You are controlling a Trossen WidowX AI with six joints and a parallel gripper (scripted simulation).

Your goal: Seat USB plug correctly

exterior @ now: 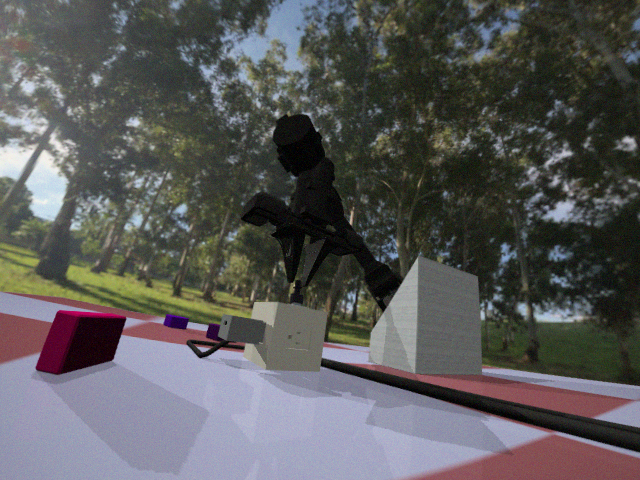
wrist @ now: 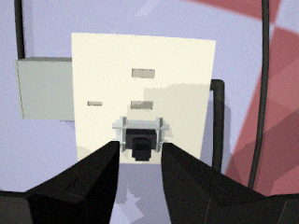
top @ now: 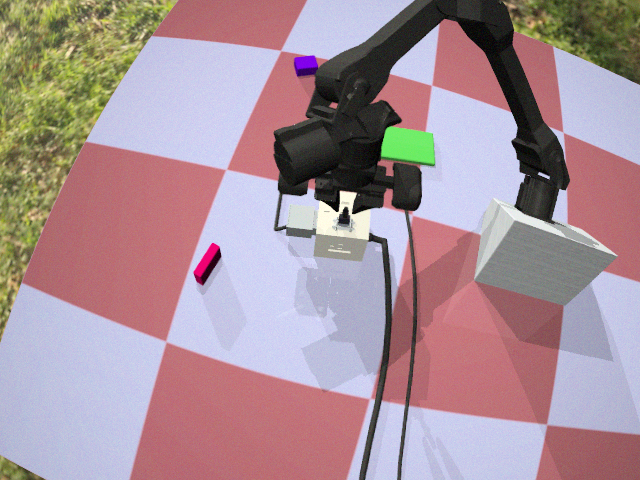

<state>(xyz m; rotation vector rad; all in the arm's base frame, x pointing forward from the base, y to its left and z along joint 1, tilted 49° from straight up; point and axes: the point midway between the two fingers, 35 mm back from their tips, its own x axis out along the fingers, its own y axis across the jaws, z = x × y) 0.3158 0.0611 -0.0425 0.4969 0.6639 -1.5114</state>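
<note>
The cream power cube (top: 338, 250) (exterior: 310, 356) (wrist: 103, 61) stands on the table. The black USB plug (top: 344, 218) (exterior: 296, 298) (wrist: 141, 139) stands upright in its top, between small grey brackets (wrist: 160, 127). Its narrower tail points up; how deep it sits is hard to tell. My gripper (top: 345, 209) (exterior: 298, 283) (wrist: 140, 151) is above the cube, its fingers narrowed to a small gap. One fingertip is on each side of the plug's tail, and the wrist view shows a gap on both sides. The plug's metal end is hidden.
A grey box (top: 301, 219) (exterior: 241, 329) (wrist: 47, 89) sticks out from the cube's left side. A thick black cable (top: 387, 310) (wrist: 218, 126) leaves its right side. A pink block (top: 207, 263), purple block (top: 306, 65), green slab (top: 408, 146) and pale wedge (top: 542, 258) stand around.
</note>
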